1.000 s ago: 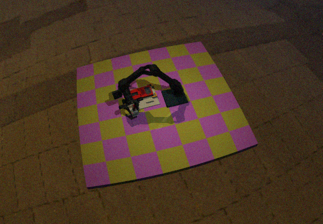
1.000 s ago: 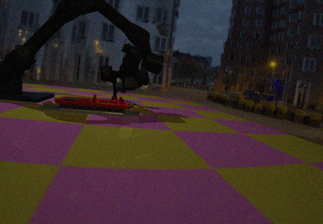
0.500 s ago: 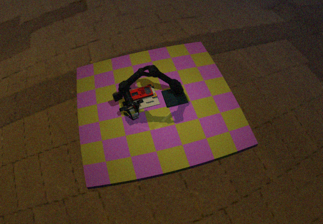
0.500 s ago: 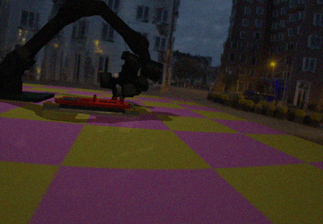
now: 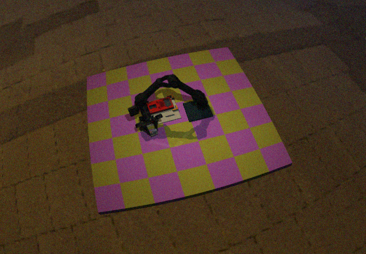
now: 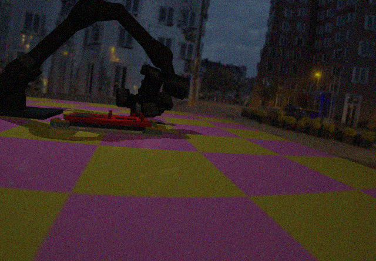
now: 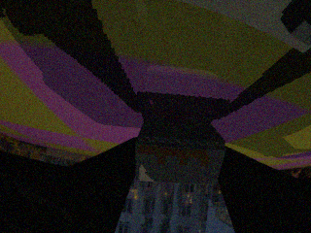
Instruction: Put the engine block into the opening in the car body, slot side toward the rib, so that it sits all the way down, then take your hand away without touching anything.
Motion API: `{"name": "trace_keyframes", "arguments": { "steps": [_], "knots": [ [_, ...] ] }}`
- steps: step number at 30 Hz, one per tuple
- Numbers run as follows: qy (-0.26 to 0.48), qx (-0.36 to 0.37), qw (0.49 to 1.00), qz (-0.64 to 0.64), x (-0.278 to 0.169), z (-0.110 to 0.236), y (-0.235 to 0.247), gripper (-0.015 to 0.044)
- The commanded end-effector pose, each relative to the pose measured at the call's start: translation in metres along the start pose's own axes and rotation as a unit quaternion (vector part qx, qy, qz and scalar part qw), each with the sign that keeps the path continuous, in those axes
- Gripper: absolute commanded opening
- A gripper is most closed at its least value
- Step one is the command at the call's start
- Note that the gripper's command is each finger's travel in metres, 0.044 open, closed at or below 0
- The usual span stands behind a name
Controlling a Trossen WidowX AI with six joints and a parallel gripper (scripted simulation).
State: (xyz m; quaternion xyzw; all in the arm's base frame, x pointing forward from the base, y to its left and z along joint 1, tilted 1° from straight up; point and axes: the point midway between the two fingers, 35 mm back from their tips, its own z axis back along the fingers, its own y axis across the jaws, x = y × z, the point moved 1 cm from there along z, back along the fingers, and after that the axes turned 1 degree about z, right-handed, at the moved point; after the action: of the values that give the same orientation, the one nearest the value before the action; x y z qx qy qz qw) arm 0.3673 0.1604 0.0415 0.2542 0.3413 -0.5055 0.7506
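The red car body (image 5: 159, 104) (image 6: 106, 120) lies flat on a white base board (image 5: 171, 115) near the middle of the chequered mat (image 5: 189, 168) (image 6: 157, 173). My gripper (image 5: 150, 128) (image 6: 153, 107) (image 7: 177, 147) is in front of the car's near end, just off the board, and tilted away from straight down. It is shut on the engine block (image 5: 153, 131) (image 7: 178, 155), a small dark grey piece that shows between the two dark fingers in the wrist view. The block is held above the mat, beside the car, not over the opening. The opening's rib is too small to make out.
The arm's dark base plate (image 5: 197, 111) (image 6: 30, 112) sits to the right of the board, and the arm arches over the car. The purple and yellow mat lies on a brown paved ground (image 5: 310, 97).
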Motion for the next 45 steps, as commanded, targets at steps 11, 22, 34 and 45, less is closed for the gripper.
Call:
{"name": "trace_keyframes", "arguments": {
  "steps": [11,22,34,45],
  "knots": [
    [-0.001,0.0,1.0,0.001,0.0,0.0,0.0,0.0368],
    [-0.001,-0.002,1.0,0.0,-0.001,0.006,0.0,0.044],
    [-0.003,-0.003,1.0,0.0,-0.004,0.045,0.001,0.044],
    [-0.001,-0.001,1.0,-0.004,-0.004,0.042,0.0,0.044]
  ]
}}
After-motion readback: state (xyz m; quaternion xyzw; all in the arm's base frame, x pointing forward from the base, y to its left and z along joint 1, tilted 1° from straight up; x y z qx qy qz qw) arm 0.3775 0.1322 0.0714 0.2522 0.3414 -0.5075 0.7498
